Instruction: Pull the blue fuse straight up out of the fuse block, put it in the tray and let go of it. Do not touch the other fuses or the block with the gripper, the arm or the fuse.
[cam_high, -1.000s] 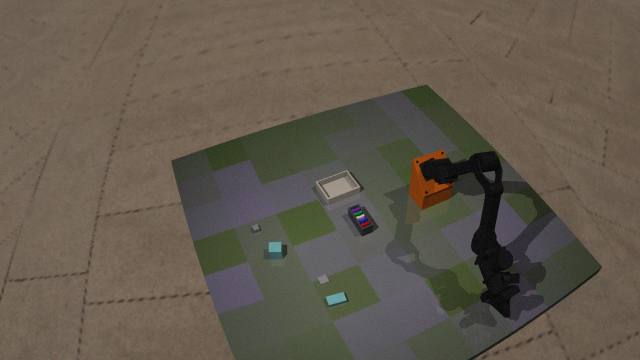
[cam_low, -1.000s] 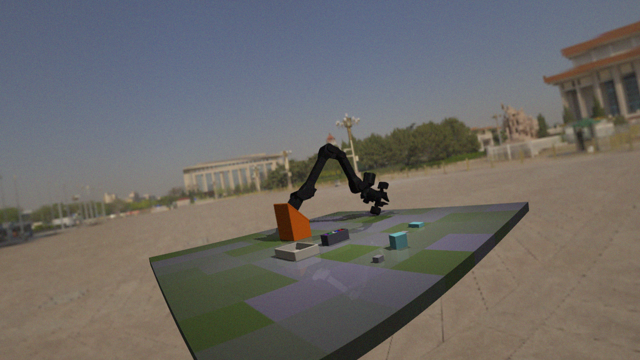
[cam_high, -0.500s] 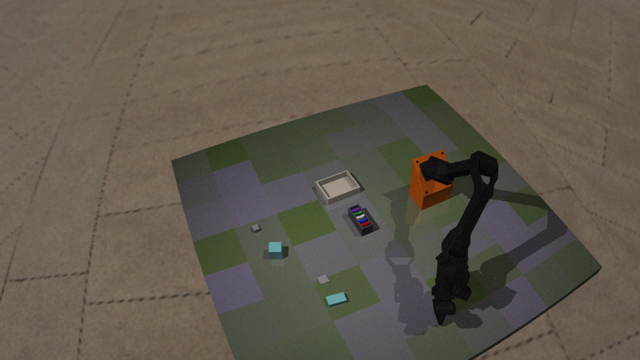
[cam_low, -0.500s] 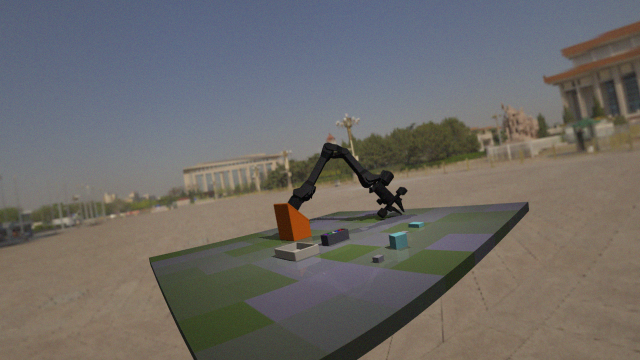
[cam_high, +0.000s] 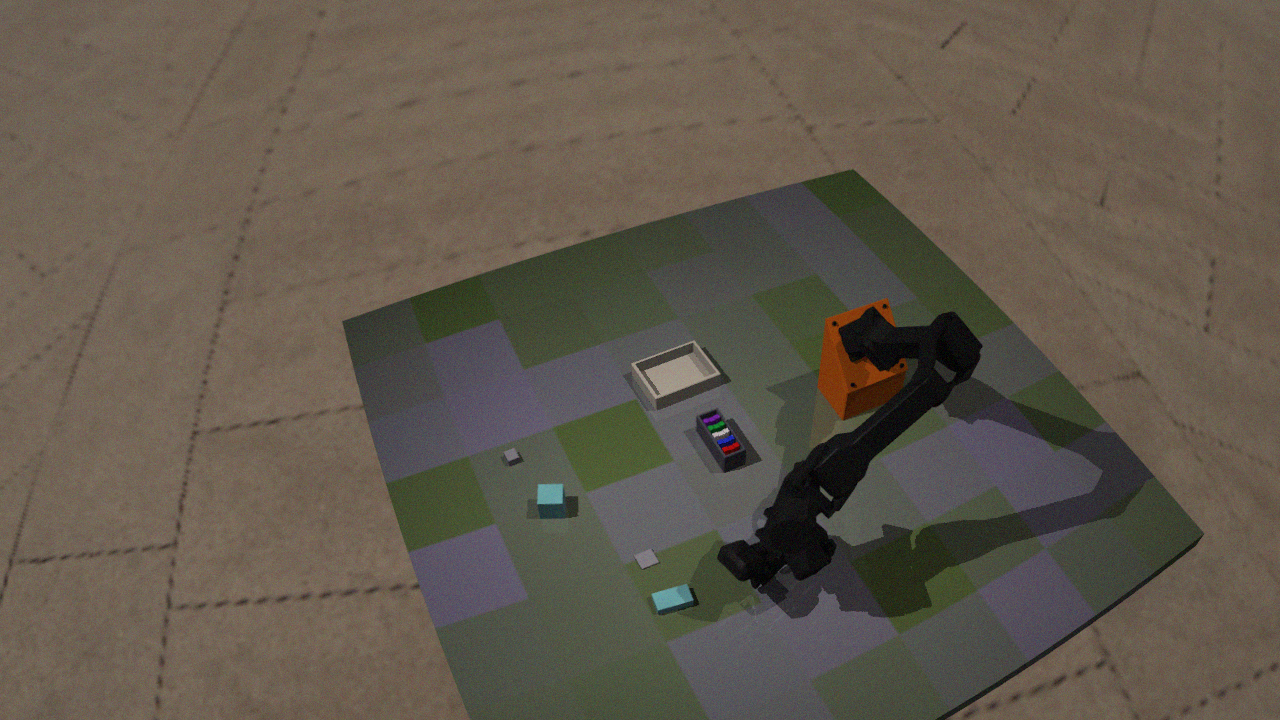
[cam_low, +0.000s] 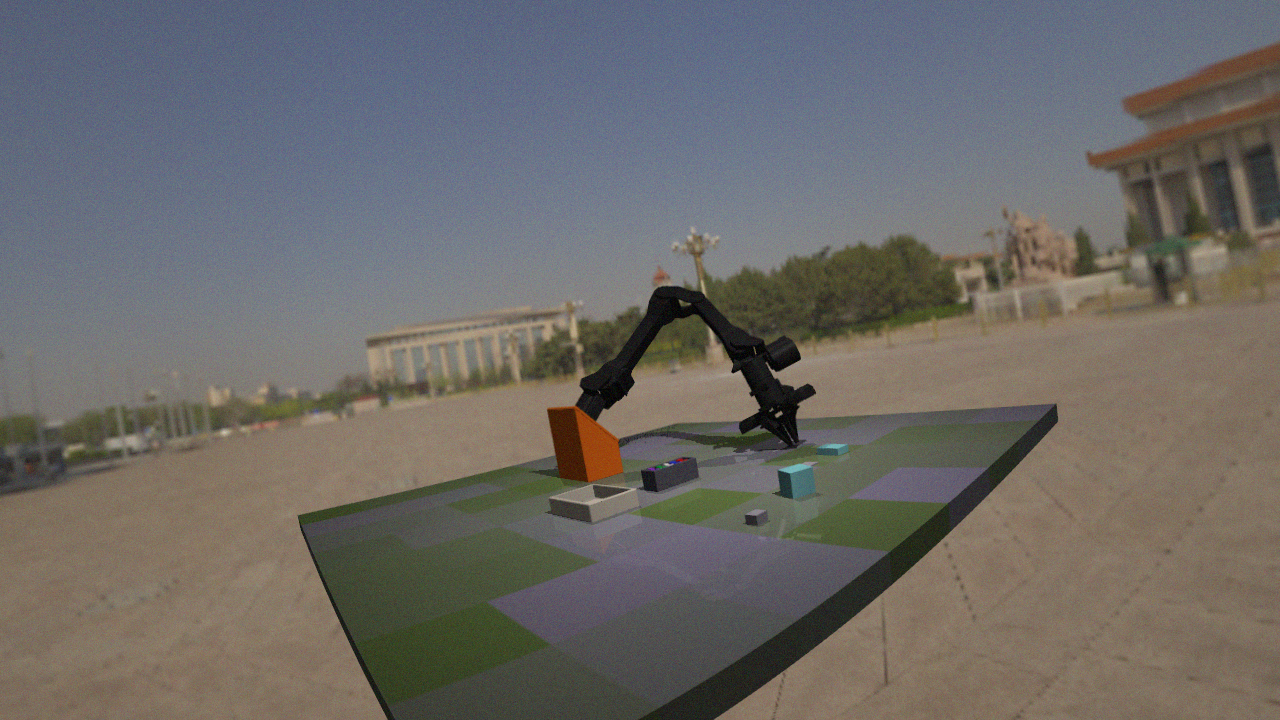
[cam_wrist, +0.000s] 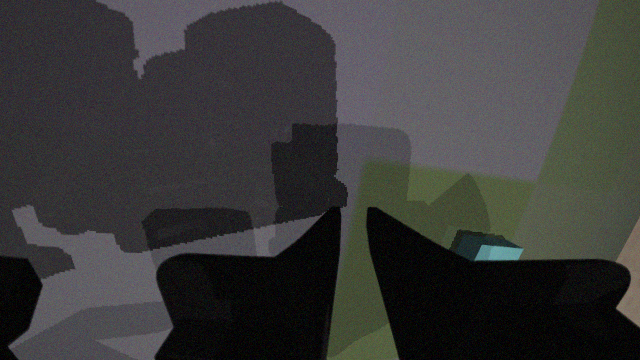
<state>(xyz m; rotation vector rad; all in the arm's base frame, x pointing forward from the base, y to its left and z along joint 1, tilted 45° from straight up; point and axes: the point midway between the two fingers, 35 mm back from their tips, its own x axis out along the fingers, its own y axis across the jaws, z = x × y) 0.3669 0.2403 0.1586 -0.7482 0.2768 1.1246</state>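
The dark fuse block (cam_high: 714, 441) (cam_low: 669, 472) stands mid-table with a row of coloured fuses in it. The blue fuse (cam_high: 725, 440) sits in the block between the white one and the red one. The beige tray (cam_high: 689, 392) (cam_low: 581, 512) lies just behind the block and is empty. My gripper (cam_high: 768, 586) (cam_low: 792, 440) (cam_wrist: 353, 215) is low over the table near the front, well away from the block, pointing down. Its fingers stand nearly together with only a narrow gap, and nothing is between them.
A flat cyan block (cam_high: 673, 598) (cam_low: 832, 448) (cam_wrist: 492, 248) lies close beside the gripper. A cyan cube (cam_high: 550, 499) (cam_low: 795, 480) and two small grey blocks (cam_high: 512, 455) (cam_high: 646, 558) lie to the left. The arm's orange base (cam_high: 854, 385) (cam_low: 581, 445) stands right of the tray.
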